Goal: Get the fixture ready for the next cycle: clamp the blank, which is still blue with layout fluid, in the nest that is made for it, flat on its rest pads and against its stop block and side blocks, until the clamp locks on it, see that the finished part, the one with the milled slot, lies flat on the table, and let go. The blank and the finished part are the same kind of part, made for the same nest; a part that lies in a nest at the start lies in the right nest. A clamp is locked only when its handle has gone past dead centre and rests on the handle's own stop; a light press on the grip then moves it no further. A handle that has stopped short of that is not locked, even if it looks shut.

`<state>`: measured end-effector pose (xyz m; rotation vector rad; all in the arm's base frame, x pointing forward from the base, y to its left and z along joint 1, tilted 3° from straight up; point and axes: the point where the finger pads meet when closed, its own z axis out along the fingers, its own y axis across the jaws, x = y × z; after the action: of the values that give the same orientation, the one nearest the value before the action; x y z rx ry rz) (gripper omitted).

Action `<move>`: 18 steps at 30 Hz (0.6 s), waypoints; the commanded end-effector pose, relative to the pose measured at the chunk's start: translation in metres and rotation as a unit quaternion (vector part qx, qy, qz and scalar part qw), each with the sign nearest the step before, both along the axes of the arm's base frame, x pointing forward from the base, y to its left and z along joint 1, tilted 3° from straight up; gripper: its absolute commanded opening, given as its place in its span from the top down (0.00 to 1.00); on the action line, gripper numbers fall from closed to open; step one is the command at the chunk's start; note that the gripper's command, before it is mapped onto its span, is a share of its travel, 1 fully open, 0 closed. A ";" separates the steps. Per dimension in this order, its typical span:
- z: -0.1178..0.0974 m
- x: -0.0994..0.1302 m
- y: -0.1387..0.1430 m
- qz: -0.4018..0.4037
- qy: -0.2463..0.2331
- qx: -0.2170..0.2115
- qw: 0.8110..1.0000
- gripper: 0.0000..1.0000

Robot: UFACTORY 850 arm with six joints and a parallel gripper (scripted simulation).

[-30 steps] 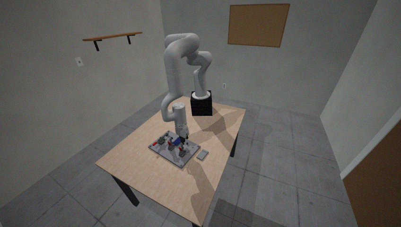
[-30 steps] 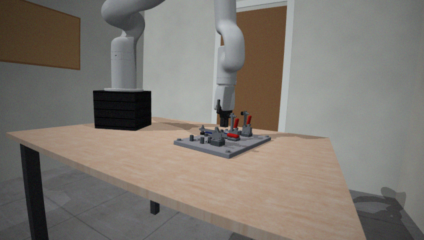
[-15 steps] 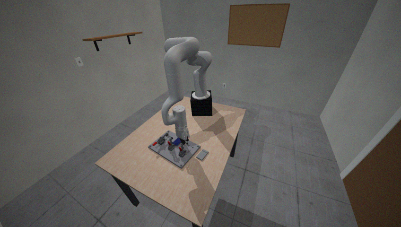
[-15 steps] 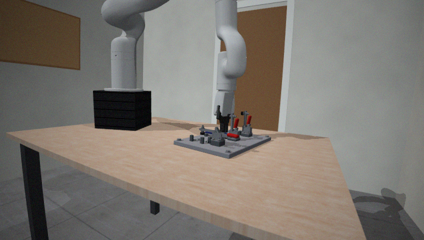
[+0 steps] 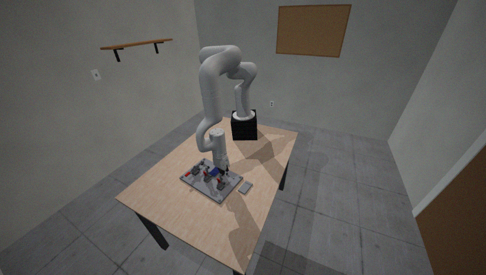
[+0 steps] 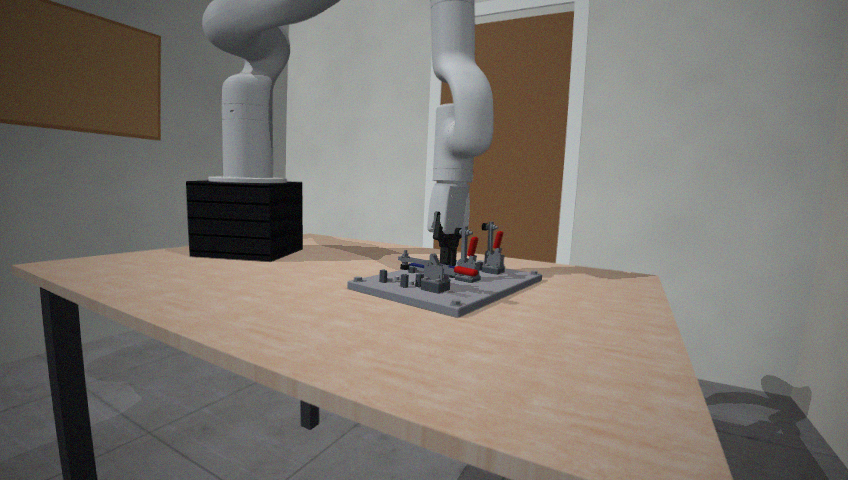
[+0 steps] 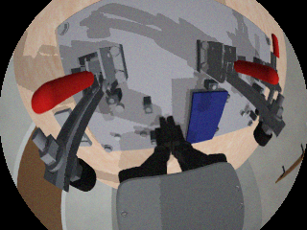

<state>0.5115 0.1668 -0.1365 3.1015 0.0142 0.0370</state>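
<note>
My claw (image 5: 222,173) (image 6: 447,261) (image 7: 165,124) was pressed together with nothing pinched, low over the metal plate (image 5: 211,191) (image 6: 404,299) (image 7: 144,72), just beside the blue blank (image 5: 214,171) (image 7: 207,116). The blank lay on the plate by the middle clamp (image 5: 207,177) (image 7: 213,59), whose arm stood raised. The grey finished part (image 5: 245,187) lay flat on the table (image 5: 177,204) (image 6: 416,368), near the plate.

Three camera views around the pale wooden table (image 5: 177,191) (image 6: 476,350) (image 7: 29,57)
Top: farthest, high, the black block-shaped robot pedestal (image 5: 244,130) (image 6: 229,220) toward twelve o'clock; exterior: nearer, low, pedestal at ten; wrist: closest, looking down. All share the grey rectangular fixture plate (image 5: 204,187) (image 6: 487,297) (image 7: 158,62).
</note>
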 end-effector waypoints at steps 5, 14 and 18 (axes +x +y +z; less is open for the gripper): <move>-0.002 0.001 0.000 0.000 -0.001 0.000 1.000 1.00; -0.002 0.001 0.000 0.000 -0.001 0.000 1.000 1.00; -0.001 0.001 -0.002 0.000 -0.001 0.000 1.000 1.00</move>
<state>0.5121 0.1667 -0.1387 3.1016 0.0144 0.0369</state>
